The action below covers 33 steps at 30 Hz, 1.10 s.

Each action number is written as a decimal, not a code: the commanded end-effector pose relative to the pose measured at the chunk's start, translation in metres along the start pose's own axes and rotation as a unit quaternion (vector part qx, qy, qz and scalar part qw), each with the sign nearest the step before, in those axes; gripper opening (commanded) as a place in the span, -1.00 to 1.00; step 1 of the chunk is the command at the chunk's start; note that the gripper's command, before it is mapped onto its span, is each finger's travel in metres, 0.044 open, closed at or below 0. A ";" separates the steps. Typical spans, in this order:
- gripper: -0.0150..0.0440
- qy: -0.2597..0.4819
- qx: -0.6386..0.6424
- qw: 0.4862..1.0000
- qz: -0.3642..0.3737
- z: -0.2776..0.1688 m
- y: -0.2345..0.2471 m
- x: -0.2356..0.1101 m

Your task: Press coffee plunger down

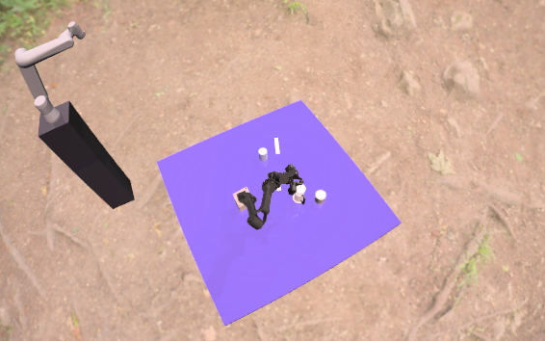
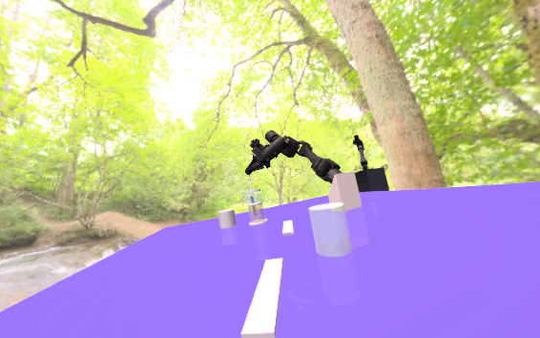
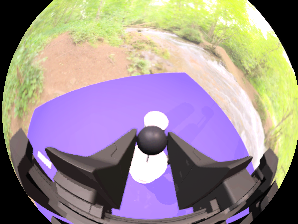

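The gripper (image 3: 152, 156) clamps the black plunger knob (image 3: 152, 139) between its fingers, directly above the press (image 2: 255, 206), which stands upright on the purple mat (image 2: 400, 267) between two white cylinders (image 2: 227, 219) (image 2: 330, 229).

a white bar (image 2: 263, 300) lies lower centre on the purple mat (image 2: 447, 267); a pale cylinder (image 2: 329, 229) stands right of it.

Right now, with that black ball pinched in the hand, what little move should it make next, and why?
Probably a slow, straight push down. The hand is shut on the plunger knob, and in the exterior view the thin rod stands high above the glass press, so the plunger looks unpressed. Pushing vertically should keep the upright press from tipping or sliding.
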<state>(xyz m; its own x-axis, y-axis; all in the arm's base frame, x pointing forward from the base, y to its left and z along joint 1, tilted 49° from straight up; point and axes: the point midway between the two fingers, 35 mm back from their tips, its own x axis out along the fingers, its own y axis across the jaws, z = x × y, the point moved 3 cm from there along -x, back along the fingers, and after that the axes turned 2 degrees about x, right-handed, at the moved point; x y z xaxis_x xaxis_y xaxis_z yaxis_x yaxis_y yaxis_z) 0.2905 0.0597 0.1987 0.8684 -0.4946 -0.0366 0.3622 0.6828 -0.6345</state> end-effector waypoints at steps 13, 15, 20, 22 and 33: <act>-0.10 0.009 -0.011 1.000 -0.001 -0.031 0.001 0.017; -0.10 0.009 -0.011 1.000 -0.001 -0.033 0.001 0.019; -0.10 0.009 -0.011 1.000 -0.001 -0.040 0.000 0.024; -0.10 0.008 -0.011 1.000 -0.001 -0.042 -0.001 0.026; -0.10 0.007 -0.011 1.000 -0.002 -0.045 -0.002 0.034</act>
<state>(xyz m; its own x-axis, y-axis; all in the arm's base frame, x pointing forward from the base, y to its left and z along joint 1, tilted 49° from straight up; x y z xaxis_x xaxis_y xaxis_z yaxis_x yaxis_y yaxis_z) 0.3032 0.0227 0.1689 0.8719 -0.4886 -0.0323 0.3600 0.6843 -0.6342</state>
